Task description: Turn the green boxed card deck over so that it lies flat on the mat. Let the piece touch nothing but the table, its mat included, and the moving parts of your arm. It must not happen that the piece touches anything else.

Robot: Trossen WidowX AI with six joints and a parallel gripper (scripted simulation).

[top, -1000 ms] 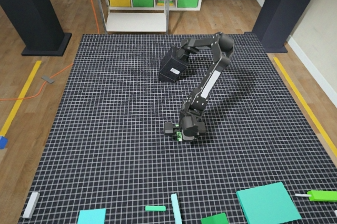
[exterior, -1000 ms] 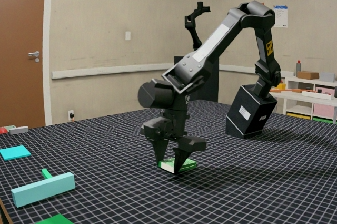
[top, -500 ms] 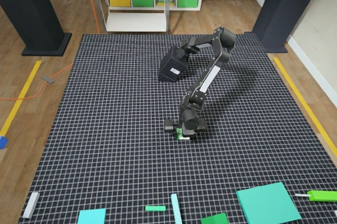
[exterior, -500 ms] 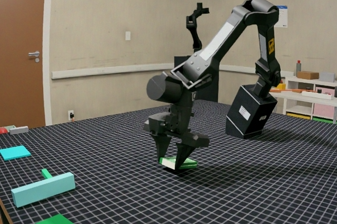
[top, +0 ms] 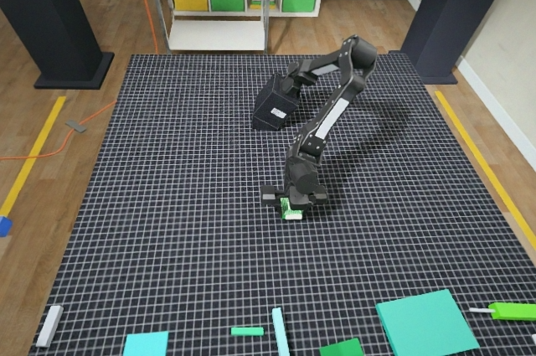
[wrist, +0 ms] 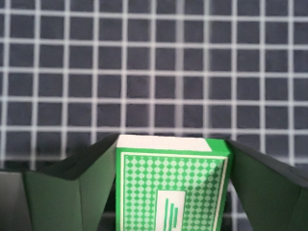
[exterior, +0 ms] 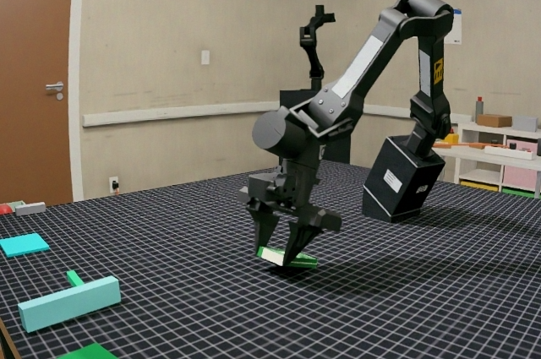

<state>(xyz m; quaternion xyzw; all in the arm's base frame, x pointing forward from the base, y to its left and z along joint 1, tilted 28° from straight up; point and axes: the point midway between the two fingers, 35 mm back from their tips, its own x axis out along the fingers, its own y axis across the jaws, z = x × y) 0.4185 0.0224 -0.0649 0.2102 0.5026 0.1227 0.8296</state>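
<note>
The green boxed card deck (top: 291, 213) (exterior: 305, 261) (wrist: 170, 192) has a green diamond pattern and a white end face. It sits between the two dark fingers of my gripper (top: 292, 209) (exterior: 279, 254) (wrist: 171, 144), which is shut on its long sides. The deck hangs face up and slightly tilted, just above the black gridded mat (top: 172, 214) (exterior: 393, 280), near the mat's middle. Its shadow lies right under it. The arm reaches down to it from the black base box (top: 270, 111) (exterior: 400, 180).
Flat pieces lie along the mat's near edge: a large teal square (top: 426, 322), a cyan square (top: 146, 343) (exterior: 24, 243), a teal bar (top: 280, 330) (exterior: 69, 302), a small green bar (top: 246, 331), a green block (top: 512, 311) and a white bar (top: 49, 325).
</note>
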